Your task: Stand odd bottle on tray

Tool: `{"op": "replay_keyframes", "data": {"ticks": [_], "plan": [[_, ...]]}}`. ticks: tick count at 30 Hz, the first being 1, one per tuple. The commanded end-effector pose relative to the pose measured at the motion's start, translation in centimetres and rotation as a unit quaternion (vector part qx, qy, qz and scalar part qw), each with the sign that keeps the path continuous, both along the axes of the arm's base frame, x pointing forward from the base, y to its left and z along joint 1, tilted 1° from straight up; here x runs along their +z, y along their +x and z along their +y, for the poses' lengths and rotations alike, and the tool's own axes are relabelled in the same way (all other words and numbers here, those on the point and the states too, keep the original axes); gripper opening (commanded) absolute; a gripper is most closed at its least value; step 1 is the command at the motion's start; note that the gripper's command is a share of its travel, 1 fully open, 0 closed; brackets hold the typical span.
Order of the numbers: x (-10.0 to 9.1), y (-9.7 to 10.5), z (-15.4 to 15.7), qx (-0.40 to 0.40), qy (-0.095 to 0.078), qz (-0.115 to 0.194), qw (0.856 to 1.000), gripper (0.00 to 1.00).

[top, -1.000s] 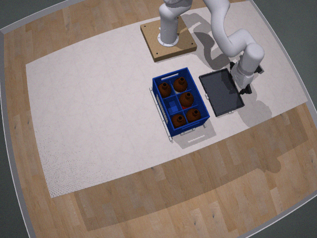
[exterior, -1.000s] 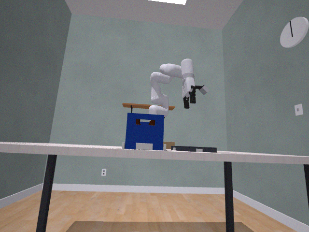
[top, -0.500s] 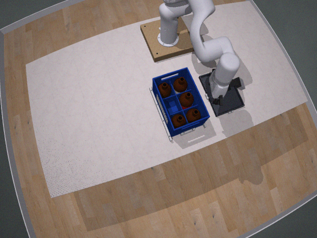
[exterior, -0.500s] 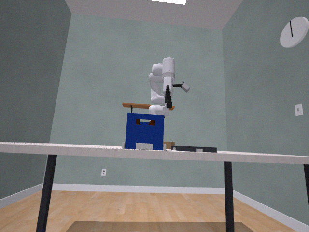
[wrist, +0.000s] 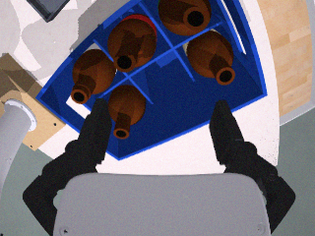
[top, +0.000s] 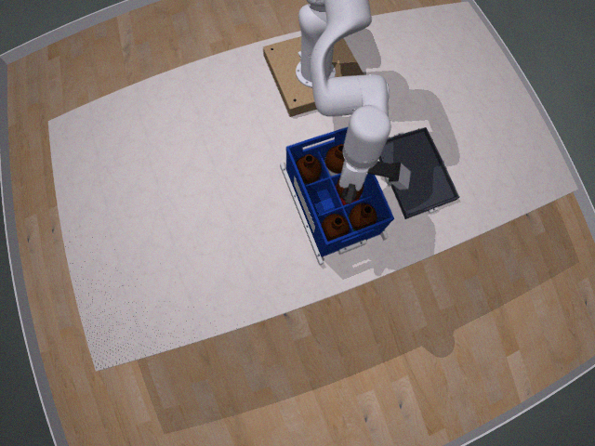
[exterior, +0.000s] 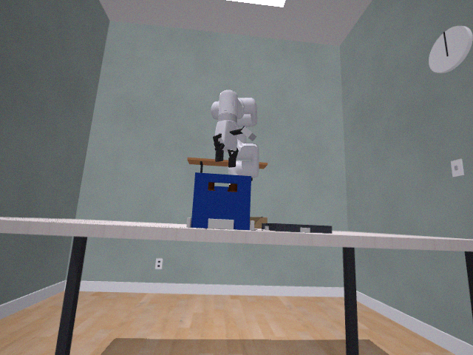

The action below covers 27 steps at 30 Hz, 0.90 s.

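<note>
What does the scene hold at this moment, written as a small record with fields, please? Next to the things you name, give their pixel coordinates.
crate: blue crate (top: 356, 237) (exterior: 221, 204) (wrist: 192, 127), upright, six compartments
bottles: five brown bottles (top: 308, 168) (wrist: 127, 106), all in the crate
unfilled compartment: one, in the middle of a long side
tray: dark tray (top: 431, 209) (exterior: 298, 228), beside the crate, no bottle on it
jaws: wide open, above the crate, holding nothing
arm: white arm (top: 367, 137) (exterior: 228, 105), reaching over the crate
odd-necked bottle: cannot tell from these views
task state: no bottle placed on the tray

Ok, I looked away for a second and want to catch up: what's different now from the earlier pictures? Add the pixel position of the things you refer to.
The arm has swung the gripper (top: 350, 192) (exterior: 225, 163) (wrist: 160, 111) from beyond the tray (top: 429, 208) (exterior: 298, 228), across it, to above the crate (top: 356, 236) (exterior: 221, 204) (wrist: 197, 120). Nothing was taken hold of or let go. The crate, its five bottles and the tray look unmoved.
</note>
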State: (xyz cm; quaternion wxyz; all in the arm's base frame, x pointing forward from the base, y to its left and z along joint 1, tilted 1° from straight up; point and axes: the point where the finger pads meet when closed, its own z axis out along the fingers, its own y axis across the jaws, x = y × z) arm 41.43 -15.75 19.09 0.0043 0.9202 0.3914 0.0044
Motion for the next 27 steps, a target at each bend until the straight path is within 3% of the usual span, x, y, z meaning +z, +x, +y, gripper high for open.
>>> {"op": "replay_keyframes", "data": {"ticks": [1,4,10,11,27], "plan": [[0.0,-1.2,-2.3,-0.033,0.0,0.001,0.999,1.0],[-0.2,-3.0,-4.7,-0.079,0.002,0.005,0.997,1.0],[-0.2,-3.3,-5.1,-0.085,0.003,0.006,0.996,1.0],[-0.2,-3.3,-5.1,-0.085,0.003,0.006,0.996,0.0],[-0.2,-3.3,-5.1,-0.085,0.003,0.006,0.996,0.0]]}}
